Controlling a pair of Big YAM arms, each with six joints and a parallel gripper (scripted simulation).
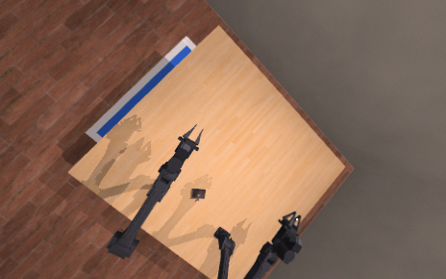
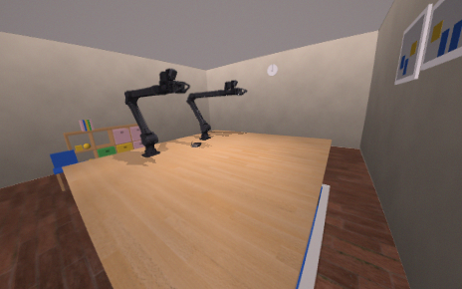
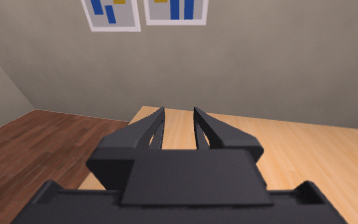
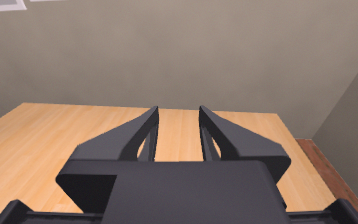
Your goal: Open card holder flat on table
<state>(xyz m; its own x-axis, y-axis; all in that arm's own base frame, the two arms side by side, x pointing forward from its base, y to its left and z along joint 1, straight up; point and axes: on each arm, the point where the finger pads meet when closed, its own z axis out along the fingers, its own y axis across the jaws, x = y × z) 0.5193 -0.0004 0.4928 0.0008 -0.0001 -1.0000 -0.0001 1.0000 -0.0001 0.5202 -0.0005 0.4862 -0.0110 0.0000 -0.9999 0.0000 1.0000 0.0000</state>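
Observation:
The card holder (image 1: pixel 198 193) (image 2: pixel 196 144) is a small dark rectangular thing on the table. In the exterior view it lies by the far arm's base; it is too small there to tell how far its cover stands open. My left gripper (image 1: pixel 199 128) (image 2: pixel 245 92) (image 3: pixel 179 111) is raised high over the table, away from the holder, partly open and empty. My right gripper (image 1: pixel 296 215) (image 2: pixel 188 87) (image 4: pixel 178 111) is also raised high, well off to the holder's right in the top view, partly open and empty. Neither wrist view shows the holder.
The wooden table (image 1: pixel 250 120) (image 2: pixel 224 199) carries both arms. The holder lies close to the arm bases, with arm shadows around it. A blue and white strip (image 1: pixel 139 96) runs beside one table edge. A shelf and a blue chair (image 2: pixel 65 159) stand beyond the table.

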